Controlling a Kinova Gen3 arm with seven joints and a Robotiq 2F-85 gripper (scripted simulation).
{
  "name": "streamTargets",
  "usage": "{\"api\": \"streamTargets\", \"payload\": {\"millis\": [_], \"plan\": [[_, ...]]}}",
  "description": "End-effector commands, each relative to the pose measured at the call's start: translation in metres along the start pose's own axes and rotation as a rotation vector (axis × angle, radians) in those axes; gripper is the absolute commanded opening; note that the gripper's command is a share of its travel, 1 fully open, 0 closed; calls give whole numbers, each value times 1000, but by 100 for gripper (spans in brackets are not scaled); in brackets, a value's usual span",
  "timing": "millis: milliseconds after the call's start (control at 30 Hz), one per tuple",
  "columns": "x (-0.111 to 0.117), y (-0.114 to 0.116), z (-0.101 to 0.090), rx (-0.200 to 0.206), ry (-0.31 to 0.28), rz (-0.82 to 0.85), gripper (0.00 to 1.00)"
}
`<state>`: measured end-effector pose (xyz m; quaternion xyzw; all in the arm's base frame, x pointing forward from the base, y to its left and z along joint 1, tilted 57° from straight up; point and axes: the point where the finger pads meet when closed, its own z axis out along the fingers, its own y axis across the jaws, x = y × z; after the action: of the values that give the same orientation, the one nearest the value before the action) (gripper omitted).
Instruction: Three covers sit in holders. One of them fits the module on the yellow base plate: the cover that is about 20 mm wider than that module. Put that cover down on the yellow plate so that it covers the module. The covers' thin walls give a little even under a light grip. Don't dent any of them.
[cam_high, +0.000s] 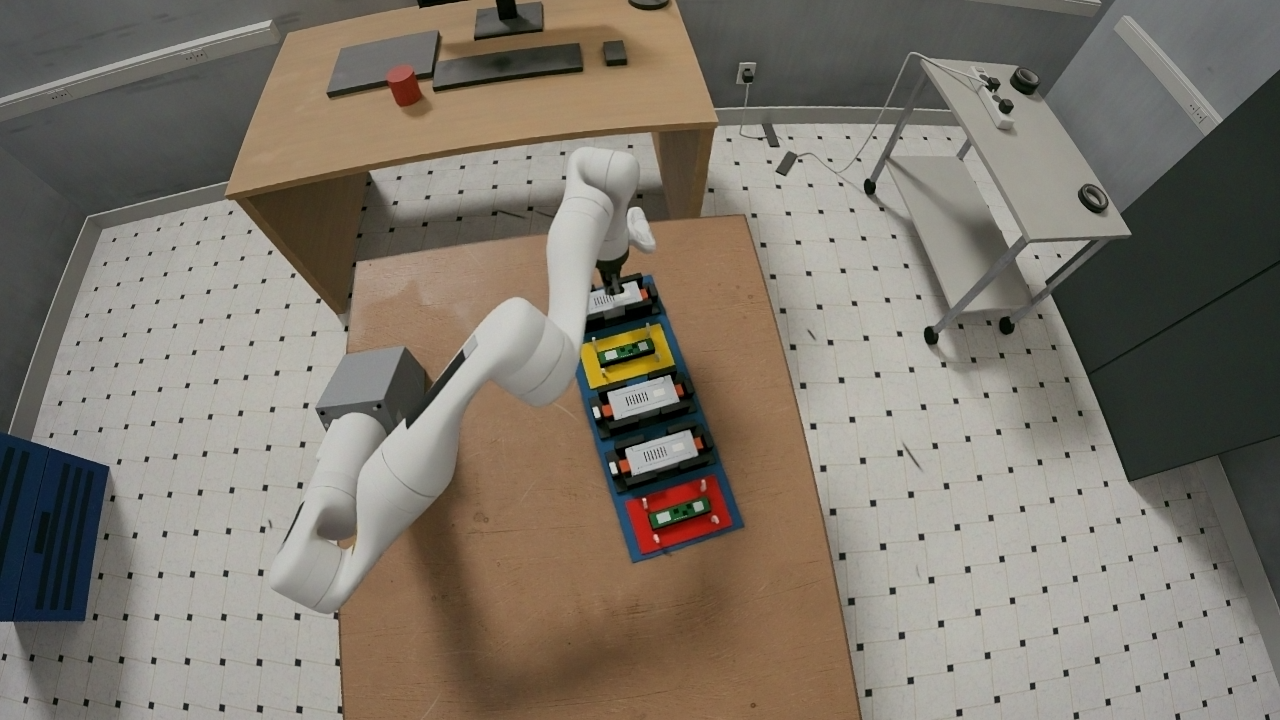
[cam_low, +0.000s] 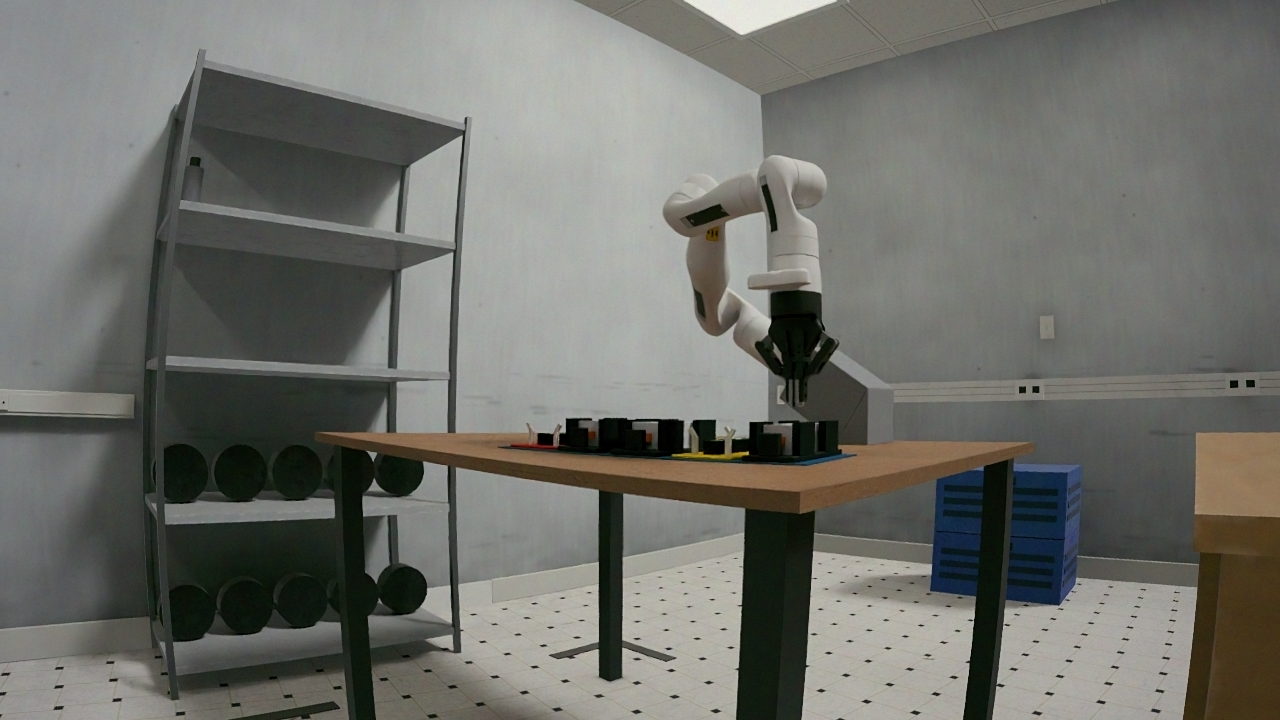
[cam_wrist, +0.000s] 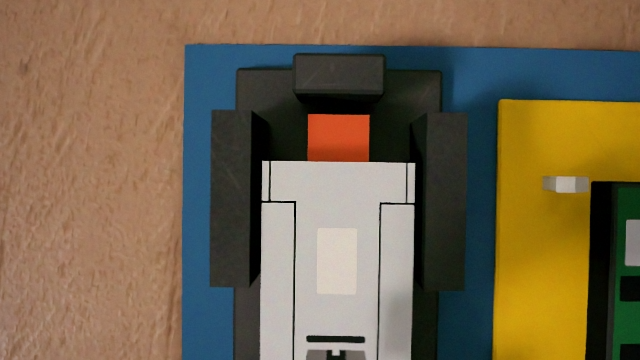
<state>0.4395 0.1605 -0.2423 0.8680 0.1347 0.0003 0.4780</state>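
Hovering pressed together — claw (cam_high: 614, 288) (cam_low: 796, 402) (cam_wrist: 336, 355) above the end cover (cam_high: 617, 297) (cam_wrist: 337, 215), cover sitting in its holder (cam_high: 651, 313) (cam_low: 765, 452) (cam_wrist: 445, 200)

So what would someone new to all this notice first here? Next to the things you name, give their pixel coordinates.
Probably the big white arm (cam_high: 528, 349) (cam_low: 792, 210), bent over the wooden table with its black gripper (cam_high: 613, 288) (cam_low: 796, 401) pointing down above the end holder. Next, the bright yellow plate (cam_high: 591, 365) (cam_wrist: 530, 280) and red plate (cam_high: 640, 535), standing out on a long blue mat among black holders with pale covers.
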Motion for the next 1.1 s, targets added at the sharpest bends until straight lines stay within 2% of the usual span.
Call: {"api": "streamTargets", "payload": {"millis": [0, 1000, 1033, 1067], "plan": [[1, 0, -1, 1, 2, 0, 0], [1, 0, -1, 1, 2, 0, 0], [1, 0, -1, 1, 2, 0, 100], [1, 0, -1, 1, 2, 0, 100]]}}
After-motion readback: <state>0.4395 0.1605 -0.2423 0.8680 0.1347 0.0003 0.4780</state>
